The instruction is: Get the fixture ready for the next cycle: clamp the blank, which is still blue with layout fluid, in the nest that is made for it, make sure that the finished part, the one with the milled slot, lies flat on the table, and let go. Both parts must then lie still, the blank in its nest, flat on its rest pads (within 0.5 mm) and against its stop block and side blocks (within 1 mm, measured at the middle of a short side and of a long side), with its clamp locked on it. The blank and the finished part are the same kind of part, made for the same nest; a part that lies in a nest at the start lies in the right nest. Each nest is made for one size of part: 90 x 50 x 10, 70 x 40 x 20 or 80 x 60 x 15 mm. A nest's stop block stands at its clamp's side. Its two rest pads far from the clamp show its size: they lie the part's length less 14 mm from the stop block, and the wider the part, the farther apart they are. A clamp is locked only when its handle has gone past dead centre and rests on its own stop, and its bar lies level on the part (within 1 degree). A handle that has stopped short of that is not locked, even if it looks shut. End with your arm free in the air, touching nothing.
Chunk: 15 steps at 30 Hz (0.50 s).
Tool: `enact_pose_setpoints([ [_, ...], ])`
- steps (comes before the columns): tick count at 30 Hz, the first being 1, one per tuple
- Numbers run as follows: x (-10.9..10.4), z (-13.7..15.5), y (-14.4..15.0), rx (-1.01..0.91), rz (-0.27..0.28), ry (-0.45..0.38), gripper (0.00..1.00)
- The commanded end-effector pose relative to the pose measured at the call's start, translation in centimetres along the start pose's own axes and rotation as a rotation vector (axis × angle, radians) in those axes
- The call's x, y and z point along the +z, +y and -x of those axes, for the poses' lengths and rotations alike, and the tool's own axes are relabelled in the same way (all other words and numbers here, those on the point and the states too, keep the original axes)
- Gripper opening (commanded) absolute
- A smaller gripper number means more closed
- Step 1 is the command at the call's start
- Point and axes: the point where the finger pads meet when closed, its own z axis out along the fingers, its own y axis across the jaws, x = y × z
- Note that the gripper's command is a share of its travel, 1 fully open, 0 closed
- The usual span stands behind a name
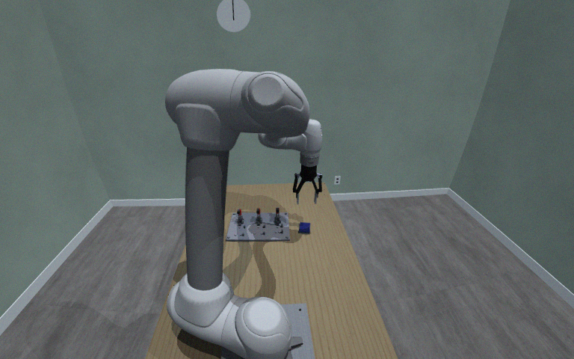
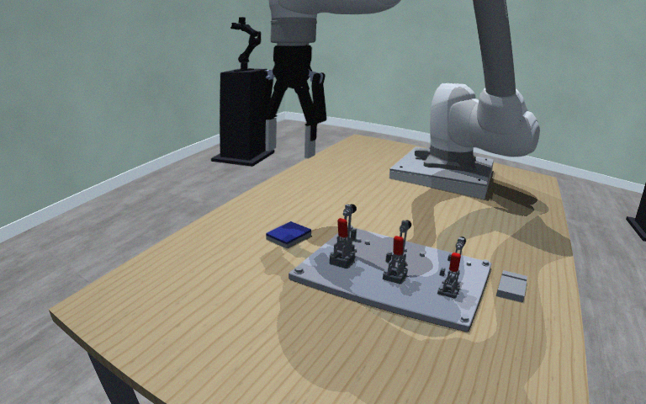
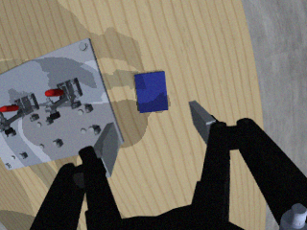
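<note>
The blue blank [image 1: 304, 228] [image 2: 288, 231] [image 3: 152, 91] lies flat on the table beside the fixture plate [image 1: 231, 235] [image 2: 362, 287] [image 3: 98, 93]. The grey finished part [image 2: 511, 287] lies on the table at the plate's opposite side, its slot facing up; the arm hides it in the top view. Three red-handled clamps stand open with bars raised: one nearest the blank [image 2: 342, 252], a middle one [image 2: 396, 266] and one nearest the finished part [image 2: 450, 283]. No part lies in the nests. My gripper [image 1: 306, 201] [image 2: 289, 151] [image 3: 153, 123] is open and empty, high above the table near the blank.
The wooden table [image 1: 313, 271] [image 2: 199, 285] [image 3: 182, 177] carries the robot's base plate [image 2: 440, 183]. Small pads and blocks stand on the fixture plate, with bolts at its corners. The table's side edge shows beyond the right finger in the wrist view. A black pedestal [image 2: 242, 114] stands off the table.
</note>
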Motion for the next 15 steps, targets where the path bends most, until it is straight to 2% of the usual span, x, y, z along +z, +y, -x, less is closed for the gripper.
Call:
enact_pose_setpoints([
  [1,-0.01,-0.01,0.13,0.000,0.000,0.000,0.58],
  [15,-0.01,-0.01,0.13,0.039,0.000,0.000,0.58],
])
